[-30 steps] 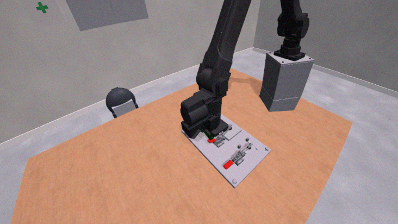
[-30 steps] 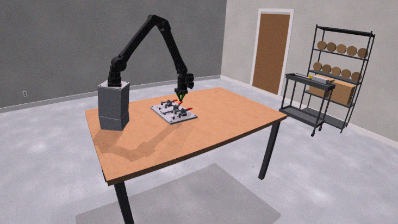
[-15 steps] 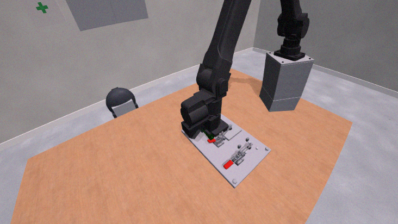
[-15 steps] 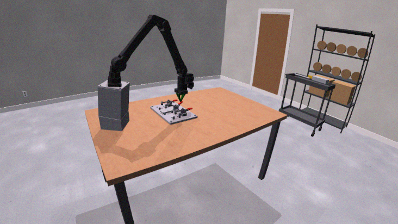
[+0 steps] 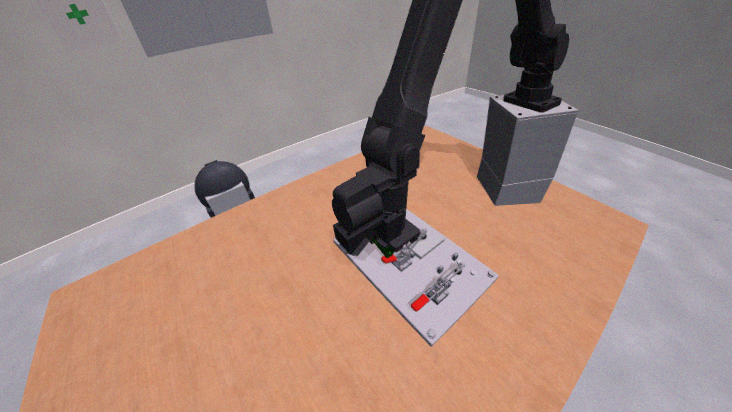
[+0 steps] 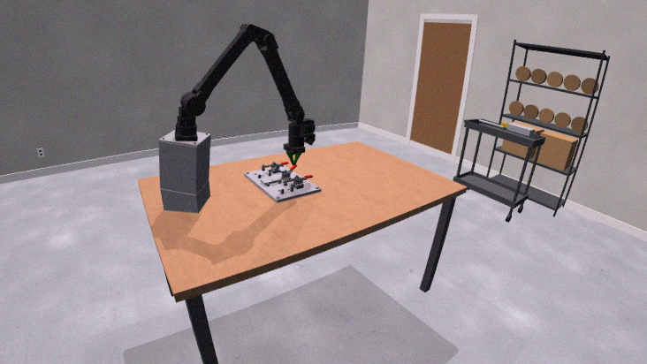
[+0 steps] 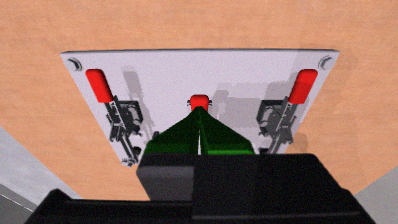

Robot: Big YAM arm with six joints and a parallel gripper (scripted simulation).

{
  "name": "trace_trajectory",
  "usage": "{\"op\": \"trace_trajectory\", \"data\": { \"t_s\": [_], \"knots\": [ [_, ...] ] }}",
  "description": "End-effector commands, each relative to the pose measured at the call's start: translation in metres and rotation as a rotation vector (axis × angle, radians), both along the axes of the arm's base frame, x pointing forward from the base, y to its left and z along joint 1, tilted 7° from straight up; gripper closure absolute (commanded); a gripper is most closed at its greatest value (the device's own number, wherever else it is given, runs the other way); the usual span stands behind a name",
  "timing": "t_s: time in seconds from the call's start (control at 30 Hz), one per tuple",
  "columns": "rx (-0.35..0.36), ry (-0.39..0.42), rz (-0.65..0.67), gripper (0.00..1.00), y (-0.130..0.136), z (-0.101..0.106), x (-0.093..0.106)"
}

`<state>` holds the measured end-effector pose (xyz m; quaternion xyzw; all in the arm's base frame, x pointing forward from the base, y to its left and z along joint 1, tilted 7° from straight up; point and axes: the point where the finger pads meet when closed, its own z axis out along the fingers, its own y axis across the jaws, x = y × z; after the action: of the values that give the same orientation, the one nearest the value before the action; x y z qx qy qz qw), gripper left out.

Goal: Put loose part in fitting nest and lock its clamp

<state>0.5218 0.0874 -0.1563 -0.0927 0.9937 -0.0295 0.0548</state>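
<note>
1. Fixture plate (image 5: 368, 268) (image 6: 300, 193) (image 7: 170, 65), one, our landmark: we found it flat on the tabletop (image 5: 204, 307) (image 6: 361, 180) (image 7: 200, 25), carrying three clamps.
2. Part, pale and flat, one (image 5: 429, 246) (image 6: 267, 182): we saw it on the fixture plate, in the middle nest, apparently there because that pad layout suited it. We could not tell whether it fully met the pads, stop block and side blocks.
3. Middle handle, red (image 5: 388, 259) (image 6: 293, 167) (image 7: 199, 99): it stood tilted upward at the middle of the fixture plate. We judged its clamp not yet locked.
4. Jaws, one pair (image 5: 389, 254) (image 6: 294, 163) (image 7: 200, 108): we had them fully closed, with nothing between them, pointing down at the middle handle. Contact could not be confirmed. Closed together, they made a blunt pusher, suited to pressing rather than gripping.
5. Outer handles, red, two: the left one (image 5: 420, 302) (image 6: 284, 163) (image 7: 99, 85) and the right one (image 6: 308, 176) (image 7: 304, 86) lay lower, toward either side of the fixture plate. We had no cause to disturb them.
6. Remaining work, by our judgement: push past the stiffest point to the stop, check the bar flat, withdraw. Slipping off the grip was our chief risk.

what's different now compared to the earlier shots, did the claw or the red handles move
Nothing has visibly changed. The claw is in the same spot, fingers together at the middle red handle, which keeps its tilt. The fixture plate also stayed put. I see nothing taken hold of or let go.
</note>
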Motion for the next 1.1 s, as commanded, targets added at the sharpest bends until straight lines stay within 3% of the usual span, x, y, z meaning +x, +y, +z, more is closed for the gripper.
{"op": "trace_trajectory", "data": {
  "t_s": [0.0,1.07],
  "knots": [
    [0.003,-0.016,-0.001,1.0,0.0053,-0.0062,0.0119],
    [0.003,-0.017,-0.001,1.0,0.0048,-0.0079,0.0128]
  ]
}}
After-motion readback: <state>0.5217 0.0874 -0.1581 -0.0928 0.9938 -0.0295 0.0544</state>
